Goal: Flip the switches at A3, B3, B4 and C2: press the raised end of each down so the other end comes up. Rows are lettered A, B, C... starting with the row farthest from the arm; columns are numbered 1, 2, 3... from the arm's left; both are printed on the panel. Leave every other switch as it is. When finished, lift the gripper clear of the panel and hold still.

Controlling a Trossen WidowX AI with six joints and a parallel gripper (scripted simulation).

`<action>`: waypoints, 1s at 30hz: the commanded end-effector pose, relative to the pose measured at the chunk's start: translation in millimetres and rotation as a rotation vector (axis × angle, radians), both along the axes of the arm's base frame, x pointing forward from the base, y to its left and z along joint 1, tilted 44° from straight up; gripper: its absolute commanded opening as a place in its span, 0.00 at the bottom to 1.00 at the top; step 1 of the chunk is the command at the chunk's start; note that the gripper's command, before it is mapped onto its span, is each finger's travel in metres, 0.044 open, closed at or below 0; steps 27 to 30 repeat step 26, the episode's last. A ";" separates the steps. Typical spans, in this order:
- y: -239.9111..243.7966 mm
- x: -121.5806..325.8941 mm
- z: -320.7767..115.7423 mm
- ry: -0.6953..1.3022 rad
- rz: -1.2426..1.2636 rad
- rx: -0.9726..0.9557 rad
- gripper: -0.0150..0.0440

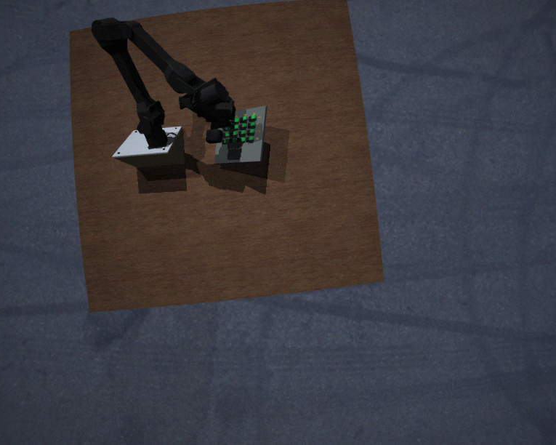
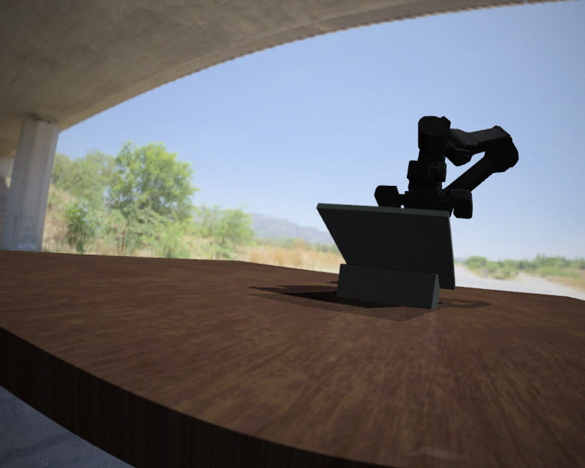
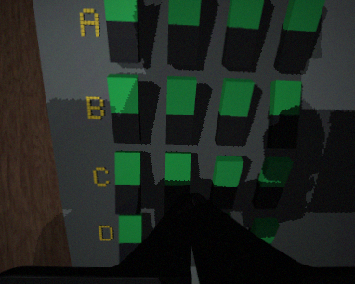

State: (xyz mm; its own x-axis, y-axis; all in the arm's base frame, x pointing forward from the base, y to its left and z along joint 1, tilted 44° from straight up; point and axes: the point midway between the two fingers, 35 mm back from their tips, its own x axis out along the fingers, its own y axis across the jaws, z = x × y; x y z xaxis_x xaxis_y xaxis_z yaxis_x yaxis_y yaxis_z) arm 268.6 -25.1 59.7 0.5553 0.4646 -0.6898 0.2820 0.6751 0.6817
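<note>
The arm's gripper hangs over the near rows of the switch panel, its fingers pressed together into one dark wedge with nothing between them. In the wrist view the tip of that wedge sits at the near, dark end of the second switch in row C, just below its green half; whether it touches the switch cannot be told. The yellow row letters A, B, C and D run down the panel's left margin, and each row shows four rockers, green on the far half and dark on the near half. The rightmost switches of rows B and C lie in the arm's shadow. From the top view the panel stands on the wooden table, just right of the arm's grey base plate, and the arm reaches from the base up and over to the panel's left side. The exterior view shows only the panel's plain back, tilted on its wedge stand, with the arm rising behind it.
</note>
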 end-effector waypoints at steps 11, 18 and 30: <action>-38.0 -21.3 30.2 -0.034 -0.022 -0.015 0.25; -38.0 -21.3 30.2 -0.034 -0.022 -0.015 0.25; -38.0 -21.3 30.2 -0.034 -0.022 -0.015 0.25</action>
